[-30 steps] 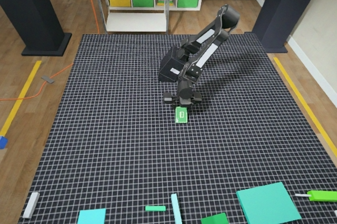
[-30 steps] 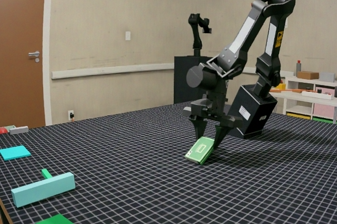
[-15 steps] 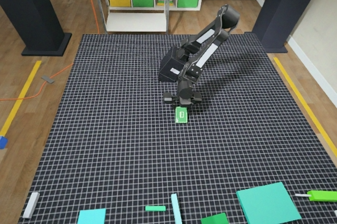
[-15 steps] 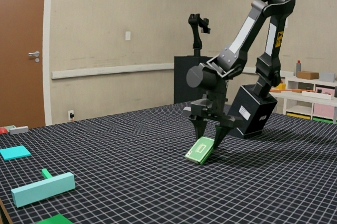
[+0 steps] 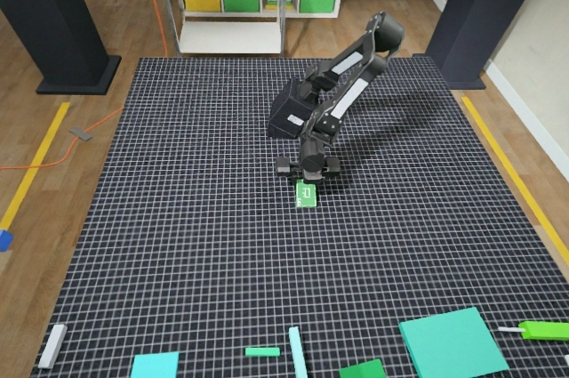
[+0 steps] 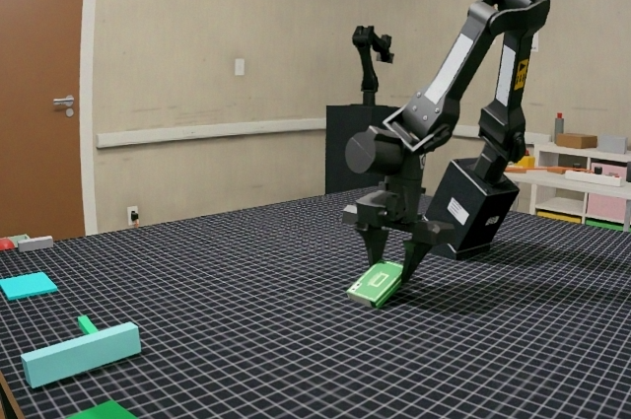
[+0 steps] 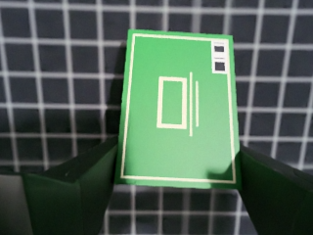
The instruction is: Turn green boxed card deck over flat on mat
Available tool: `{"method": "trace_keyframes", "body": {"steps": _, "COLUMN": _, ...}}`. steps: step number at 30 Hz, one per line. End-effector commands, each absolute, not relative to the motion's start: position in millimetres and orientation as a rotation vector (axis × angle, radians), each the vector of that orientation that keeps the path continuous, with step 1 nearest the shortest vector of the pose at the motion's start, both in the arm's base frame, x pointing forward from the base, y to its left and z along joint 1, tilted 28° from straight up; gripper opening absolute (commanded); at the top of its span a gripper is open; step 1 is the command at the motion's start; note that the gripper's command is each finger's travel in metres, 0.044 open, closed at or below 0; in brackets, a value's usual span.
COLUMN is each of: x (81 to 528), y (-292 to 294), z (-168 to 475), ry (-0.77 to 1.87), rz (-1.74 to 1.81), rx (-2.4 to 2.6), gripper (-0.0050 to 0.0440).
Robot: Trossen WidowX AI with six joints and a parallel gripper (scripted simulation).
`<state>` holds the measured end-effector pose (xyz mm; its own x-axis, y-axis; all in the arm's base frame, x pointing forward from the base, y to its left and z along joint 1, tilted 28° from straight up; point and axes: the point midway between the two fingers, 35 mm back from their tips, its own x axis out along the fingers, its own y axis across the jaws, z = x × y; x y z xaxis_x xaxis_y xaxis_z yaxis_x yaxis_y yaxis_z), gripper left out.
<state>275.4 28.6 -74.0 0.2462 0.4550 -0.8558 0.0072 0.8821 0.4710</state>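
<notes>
The green boxed card deck (image 5: 306, 197) (image 6: 368, 291) (image 7: 142, 98) is tilted. Its low end is at the gridded mat (image 5: 206, 249) (image 6: 254, 353) (image 7: 20, 122), and its other end is raised between the fingertips. The broad face with a pale rectangle, two lines and a small white label faces up and towards the wrist camera. My gripper (image 5: 307, 179) (image 6: 391, 271) (image 7: 174, 147) points down and is shut on the deck, one finger at each long side near the raised end. The deck's underside is hidden. In the top view the fingertips are hidden behind the gripper's body.
The arm's black base (image 5: 287, 111) (image 6: 466, 215) stands behind the gripper. Far off at the mat's front edge lie a large teal slab (image 5: 452, 343), a pale blue bar (image 5: 297, 350) (image 6: 81, 353), a small green bar (image 5: 262, 352), a cyan slab (image 5: 155, 365) (image 6: 28, 286) and a grey bar (image 5: 52, 346).
</notes>
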Motion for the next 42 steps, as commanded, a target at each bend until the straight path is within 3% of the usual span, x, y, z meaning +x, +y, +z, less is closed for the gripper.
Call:
{"method": "trace_keyframes", "body": {"steps": 1, "x": 281, "y": 29, "z": -74, "ry": 1.317, "rz": 0.329, "rx": 0.403, "gripper": 0.0295}}
{"method": "trace_keyframes", "body": {"steps": 42, "x": 276, "y": 40, "z": -96, "ry": 1.438, "rz": 0.354, "rx": 0.396, "gripper": 0.0295}}
